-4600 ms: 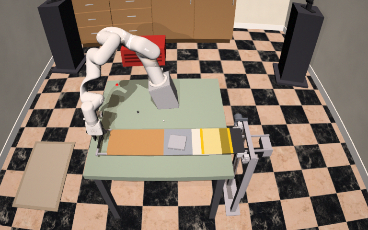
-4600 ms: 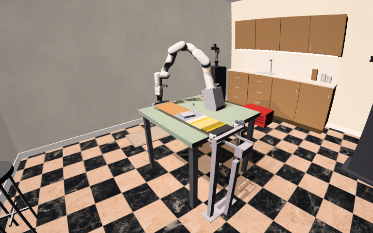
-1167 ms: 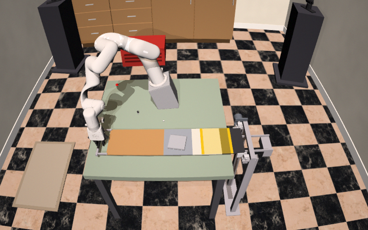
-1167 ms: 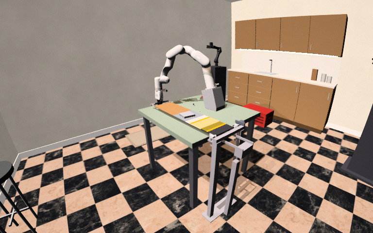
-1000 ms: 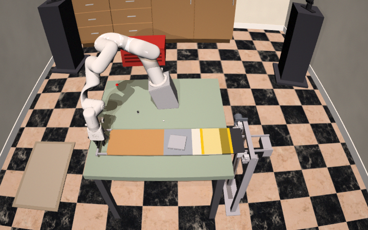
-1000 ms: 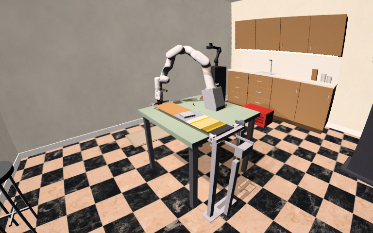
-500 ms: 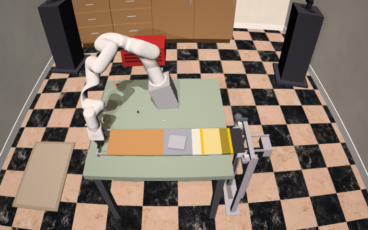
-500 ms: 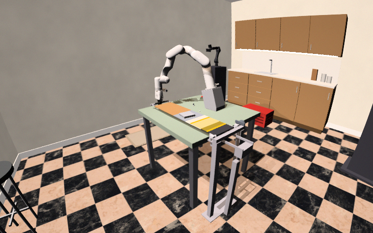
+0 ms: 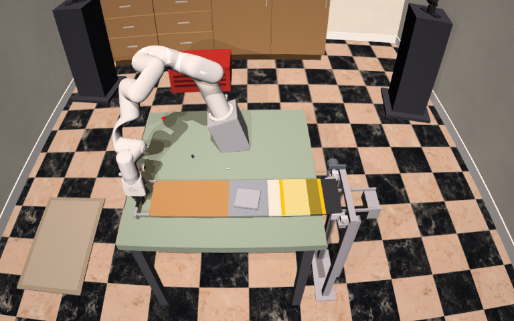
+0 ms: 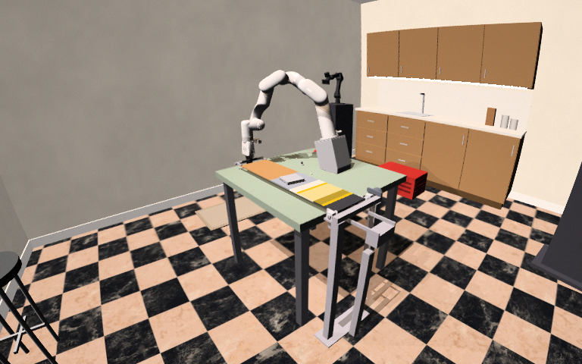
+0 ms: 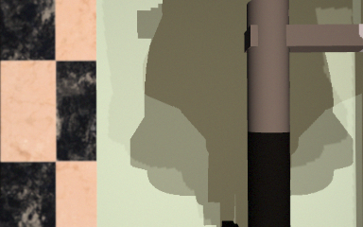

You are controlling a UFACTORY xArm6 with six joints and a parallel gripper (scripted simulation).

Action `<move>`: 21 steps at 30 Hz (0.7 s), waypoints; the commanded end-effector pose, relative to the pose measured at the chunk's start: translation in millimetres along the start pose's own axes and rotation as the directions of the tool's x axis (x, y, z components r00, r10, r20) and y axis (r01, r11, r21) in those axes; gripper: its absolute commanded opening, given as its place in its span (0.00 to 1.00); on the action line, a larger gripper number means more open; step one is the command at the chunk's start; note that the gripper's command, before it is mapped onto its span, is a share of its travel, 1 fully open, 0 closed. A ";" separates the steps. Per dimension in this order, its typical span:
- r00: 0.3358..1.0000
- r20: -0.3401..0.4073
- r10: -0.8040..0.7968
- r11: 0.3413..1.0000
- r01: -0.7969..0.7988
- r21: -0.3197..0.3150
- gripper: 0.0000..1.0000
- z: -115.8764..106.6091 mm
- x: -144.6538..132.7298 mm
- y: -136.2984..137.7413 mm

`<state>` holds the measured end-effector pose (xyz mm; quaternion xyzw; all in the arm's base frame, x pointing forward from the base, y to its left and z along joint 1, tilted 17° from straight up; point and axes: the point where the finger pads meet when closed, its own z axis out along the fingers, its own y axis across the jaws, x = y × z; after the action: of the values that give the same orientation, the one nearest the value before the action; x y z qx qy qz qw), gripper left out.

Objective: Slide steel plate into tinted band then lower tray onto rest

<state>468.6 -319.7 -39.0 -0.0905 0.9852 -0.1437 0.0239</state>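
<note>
The long tray lies flat along the front of the green table, hinged at its right end on a grey stand (image 9: 340,211). A square steel plate (image 9: 247,198) lies flat on the tray's grey section, left of the cream strip and the yellow tinted band (image 9: 299,196) with its two solid lines. It also shows in the side view (image 10: 292,178). My gripper (image 9: 137,198) is at the tray's left end, shut on the tray's handle bar (image 11: 267,95), which runs upright through the wrist view with a dark lower part.
The arm's grey base block (image 9: 227,128) stands at the back of the table. A tan mat (image 9: 60,244) lies on the floor to the left. A red crate sits behind the table. Black pillars (image 9: 85,47) stand at both sides.
</note>
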 end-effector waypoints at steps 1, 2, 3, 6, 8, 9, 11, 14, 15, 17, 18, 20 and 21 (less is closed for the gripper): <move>1.000 0.003 0.000 1.000 0.000 0.002 0.00 -1.3 -1.2 -1.1; 1.000 0.003 0.000 1.000 0.000 0.002 0.00 -1.3 -1.2 -1.1; 1.000 0.003 0.000 1.000 0.000 0.002 0.00 -1.3 -1.2 -1.1; 1.000 0.003 0.000 1.000 0.000 0.002 0.00 -1.3 -1.2 -1.1; 1.000 0.003 0.000 1.000 0.000 0.002 0.00 -9.1 -1.1 -1.0; 1.000 0.003 0.000 1.000 0.000 0.002 0.00 -14.3 -1.1 -0.9; 1.000 0.003 0.000 1.000 0.000 0.002 0.00 -24.8 -1.1 -0.6; 1.000 0.003 0.000 1.000 0.000 0.002 0.00 -40.5 -1.1 0.0; 1.000 0.003 0.000 1.000 0.000 0.002 0.00 -45.7 -1.1 0.3; 1.000 0.003 0.000 1.000 0.000 0.002 0.00 -56.2 -1.0 0.9; 1.000 0.003 0.000 1.000 0.000 0.002 0.00 -61.4 -1.0 1.3; 1.000 0.003 0.000 1.000 0.000 0.002 0.00 -61.4 -1.0 1.3; 1.000 0.003 0.000 1.000 0.000 0.002 0.00 -66.6 -1.0 1.7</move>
<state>464.7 -303.6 9.9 -0.0903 0.9852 -0.1440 0.0238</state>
